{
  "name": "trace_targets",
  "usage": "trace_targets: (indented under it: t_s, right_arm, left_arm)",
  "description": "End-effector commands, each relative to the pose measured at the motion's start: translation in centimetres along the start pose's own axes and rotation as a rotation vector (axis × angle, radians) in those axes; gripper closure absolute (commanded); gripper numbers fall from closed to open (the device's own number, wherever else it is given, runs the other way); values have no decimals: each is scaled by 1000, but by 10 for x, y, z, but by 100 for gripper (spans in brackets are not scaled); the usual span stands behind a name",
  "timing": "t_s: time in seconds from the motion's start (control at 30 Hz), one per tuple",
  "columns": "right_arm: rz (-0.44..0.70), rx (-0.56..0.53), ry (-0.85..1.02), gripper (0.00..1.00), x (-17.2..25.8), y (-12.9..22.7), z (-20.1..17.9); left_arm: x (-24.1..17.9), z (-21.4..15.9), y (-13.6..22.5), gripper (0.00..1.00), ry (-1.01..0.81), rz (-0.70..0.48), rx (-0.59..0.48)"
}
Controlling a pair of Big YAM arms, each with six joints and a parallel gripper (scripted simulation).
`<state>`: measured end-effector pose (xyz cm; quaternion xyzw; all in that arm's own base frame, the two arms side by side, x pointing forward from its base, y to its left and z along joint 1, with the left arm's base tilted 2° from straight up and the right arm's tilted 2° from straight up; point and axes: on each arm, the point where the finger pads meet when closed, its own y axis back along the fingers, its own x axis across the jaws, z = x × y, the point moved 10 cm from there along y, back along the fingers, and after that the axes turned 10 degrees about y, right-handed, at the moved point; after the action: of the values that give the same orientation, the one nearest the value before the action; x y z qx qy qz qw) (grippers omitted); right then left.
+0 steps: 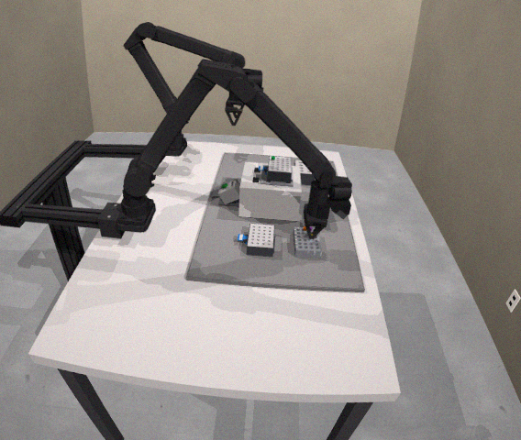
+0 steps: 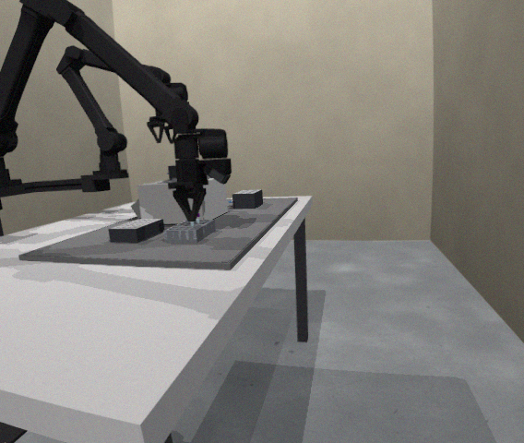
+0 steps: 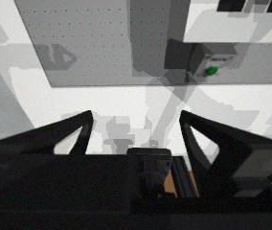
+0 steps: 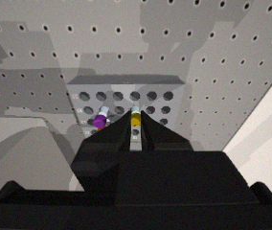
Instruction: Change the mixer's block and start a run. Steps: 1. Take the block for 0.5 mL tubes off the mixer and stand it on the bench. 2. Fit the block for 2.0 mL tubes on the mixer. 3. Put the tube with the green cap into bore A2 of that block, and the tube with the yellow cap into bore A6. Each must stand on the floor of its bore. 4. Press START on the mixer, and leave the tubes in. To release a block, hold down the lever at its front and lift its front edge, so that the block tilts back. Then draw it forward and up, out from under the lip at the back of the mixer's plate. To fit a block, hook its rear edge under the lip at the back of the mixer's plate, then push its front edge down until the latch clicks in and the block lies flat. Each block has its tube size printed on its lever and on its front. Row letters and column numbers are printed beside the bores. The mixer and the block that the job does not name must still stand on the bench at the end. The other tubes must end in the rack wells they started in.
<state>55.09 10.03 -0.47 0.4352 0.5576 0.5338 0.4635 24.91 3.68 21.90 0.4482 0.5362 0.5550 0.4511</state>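
Note:
My right gripper (image 1: 313, 236) (image 2: 192, 221) (image 4: 135, 115) is shut on the yellow-capped tube (image 4: 135, 121), low over the clear grey rack (image 1: 308, 254) (image 2: 181, 234) (image 4: 126, 80). The tube's lower end is at the rack's bores. My left gripper (image 1: 234, 122) (image 2: 164, 139) (image 3: 136, 115) is open and empty, high in the air. The white mixer (image 1: 269, 201) (image 2: 157, 202) carries a block (image 1: 280, 175); a green cap (image 1: 272, 158) shows at its top far edge. A block with a blue lever (image 1: 260, 241) (image 2: 133, 231) stands beside the rack. Printed sizes are unreadable.
Another block (image 1: 304, 177) (image 2: 247, 198) stands beyond the mixer. A purple-capped tube (image 4: 100, 121) and an orange cap (image 4: 101, 129) are in the rack, close to my right fingers. The green button (image 1: 224, 185) (image 3: 212, 70) is on the mixer's sloped front panel.

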Motion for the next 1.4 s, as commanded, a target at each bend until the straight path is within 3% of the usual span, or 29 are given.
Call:
trace_targets:
  t_s: [0.0, 0.83, 1.37]
  right_arm:
    - [-3, -21, 0, 91, -2, 5, 13]
    - [-4, -52, -1, 91, -2, 36, 16]
    - [-4, -48, 10, 91, 5, 42, 16]
  left_arm:
    - [-1, 18, 30, 0, 7, -6, -83]
    - [0, -1, 3, 0, 6, -3, -10]
    - [-1, 11, 19, 0, 7, -5, -53]
